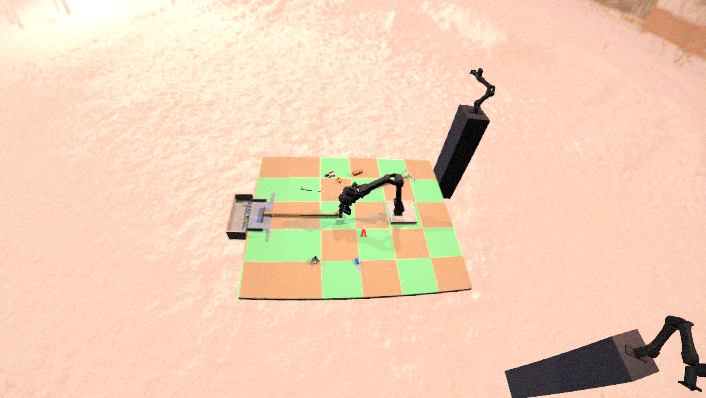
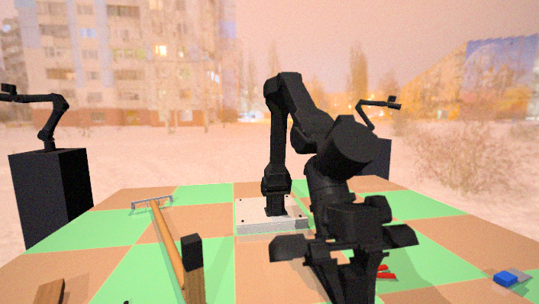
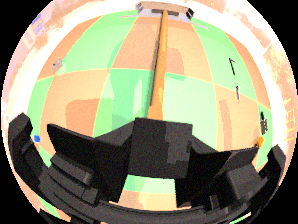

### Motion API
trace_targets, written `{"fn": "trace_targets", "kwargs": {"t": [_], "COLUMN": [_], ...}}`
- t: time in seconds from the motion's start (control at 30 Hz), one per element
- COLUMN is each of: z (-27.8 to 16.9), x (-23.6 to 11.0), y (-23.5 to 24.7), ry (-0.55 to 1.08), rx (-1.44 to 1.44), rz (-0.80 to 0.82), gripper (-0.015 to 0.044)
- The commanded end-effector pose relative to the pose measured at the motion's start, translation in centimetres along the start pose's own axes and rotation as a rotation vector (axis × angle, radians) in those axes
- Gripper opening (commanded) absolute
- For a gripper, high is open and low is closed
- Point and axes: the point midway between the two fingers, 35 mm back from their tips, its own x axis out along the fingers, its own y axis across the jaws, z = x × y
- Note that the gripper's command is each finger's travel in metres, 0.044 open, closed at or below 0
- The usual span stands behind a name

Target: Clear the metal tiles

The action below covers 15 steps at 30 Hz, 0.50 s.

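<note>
Scraper point(image 1: 300, 214) handle is clamped between my gripper's point(image 1: 341, 214) fingers at its near end, and the long wooden shaft runs straight out across the checkered table point(image 1: 280, 280) to the steel bench plate point(image 1: 257, 220). Its crossbar head point(image 1: 270, 217) stands over the plate's near edge, on the side away from the catch box point(image 1: 235, 220). From the wrist view the shaft point(image 3: 158, 56) leads away from me to the head and the box at the top of the picture.

I see no tiles on the part of the plate that shows; small specks inside the box point(image 1: 245, 216) look like tiles already dropped in, though they are too small for me to count or be sure of. My judgement is that the sweeping is done or nearly so. What is left, as I read it, is to check the plate for stragglers, then lower the scraper flat onto the table and open my fingers to release it. None of that last step is done yet: the handle is in my grip.
</note>
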Motion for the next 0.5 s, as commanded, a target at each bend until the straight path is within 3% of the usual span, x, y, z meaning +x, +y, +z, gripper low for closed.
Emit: {"fn": "trace_targets", "kwargs": {"t": [0.0, 0.47], "z": [1.0, 2.9], "x": [0.2, 1.2], "y": [0.0, 0.0], "ry": [-0.013, -0.014], "rx": [0.005, 0.005], "rz": [-0.004, -0.003], "gripper": [0.0000, 0.0000]}}
